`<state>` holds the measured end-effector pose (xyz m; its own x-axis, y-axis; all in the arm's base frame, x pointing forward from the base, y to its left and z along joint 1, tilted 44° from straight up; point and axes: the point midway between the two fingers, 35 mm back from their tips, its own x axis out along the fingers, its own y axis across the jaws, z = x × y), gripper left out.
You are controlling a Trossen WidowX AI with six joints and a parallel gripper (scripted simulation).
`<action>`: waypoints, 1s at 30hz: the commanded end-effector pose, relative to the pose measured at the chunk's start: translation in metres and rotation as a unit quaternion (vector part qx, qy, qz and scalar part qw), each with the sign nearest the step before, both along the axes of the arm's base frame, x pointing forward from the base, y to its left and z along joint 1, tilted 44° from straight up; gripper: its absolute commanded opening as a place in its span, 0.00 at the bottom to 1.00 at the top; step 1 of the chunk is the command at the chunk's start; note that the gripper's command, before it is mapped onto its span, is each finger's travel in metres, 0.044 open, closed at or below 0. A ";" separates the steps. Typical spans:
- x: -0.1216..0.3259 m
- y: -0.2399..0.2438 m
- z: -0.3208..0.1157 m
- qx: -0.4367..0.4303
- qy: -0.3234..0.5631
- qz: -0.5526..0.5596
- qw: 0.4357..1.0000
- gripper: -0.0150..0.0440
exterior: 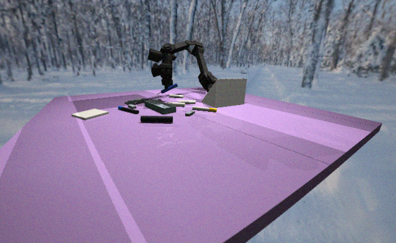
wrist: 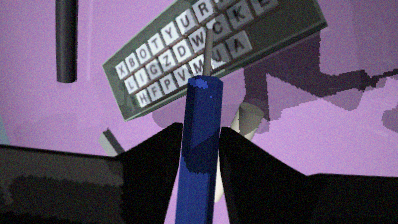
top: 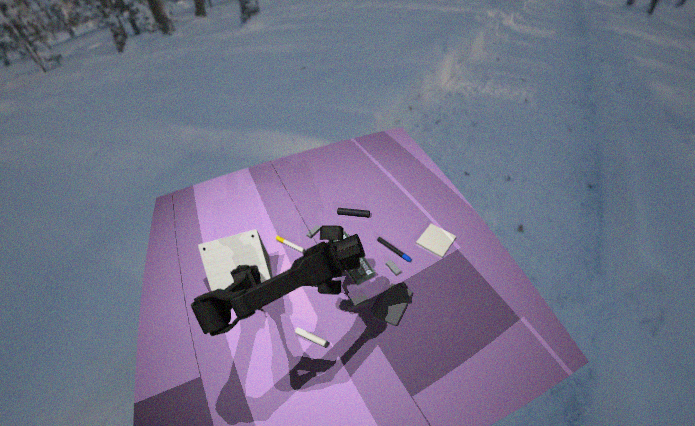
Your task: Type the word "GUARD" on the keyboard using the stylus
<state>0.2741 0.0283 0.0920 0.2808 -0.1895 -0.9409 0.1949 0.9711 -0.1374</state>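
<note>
My gripper (exterior: 168,85) (wrist: 201,133) is shut on the blue stylus (exterior: 169,88) (wrist: 202,110), which is tilted, with its thin grey tip forward. The keyboard (top: 363,271) (exterior: 160,106) (wrist: 315,19) is dark with pale keys and lies flat, partly hidden by the arm in the top view. The stylus is above the keyboard; in the wrist view its tip overlaps the keys around W and C. The G key (wrist: 153,69), U key (wrist: 185,22), A key (wrist: 239,45) and D key (wrist: 181,48) show. The R key (wrist: 202,7) is near the top edge.
A black cylinder (top: 354,212) (exterior: 156,119) (wrist: 66,40) lies beyond the keyboard. A blue-tipped dark marker (top: 393,249) (exterior: 128,109), a small grey block (top: 393,267) and a white pad (top: 436,240) (exterior: 90,114) lie to one side. A wedge box (exterior: 229,92) and yellow-tipped marker (top: 290,243) (exterior: 204,109) lie opposite.
</note>
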 end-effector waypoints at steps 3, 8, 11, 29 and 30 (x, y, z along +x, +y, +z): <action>0.011 0.014 -0.003 0.059 0.028 -0.084 0.994 0.25; 0.018 0.024 -0.010 0.099 0.056 -0.150 0.982 0.25; 0.022 0.030 -0.013 0.120 0.074 -0.193 0.971 0.25; 0.047 0.073 -0.028 0.200 0.199 -0.492 0.824 0.25; 0.048 0.076 -0.029 0.201 0.206 -0.508 0.812 0.25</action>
<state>0.3171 0.0965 0.0651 -0.1446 0.1778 -0.9734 0.9070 0.4171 -0.0585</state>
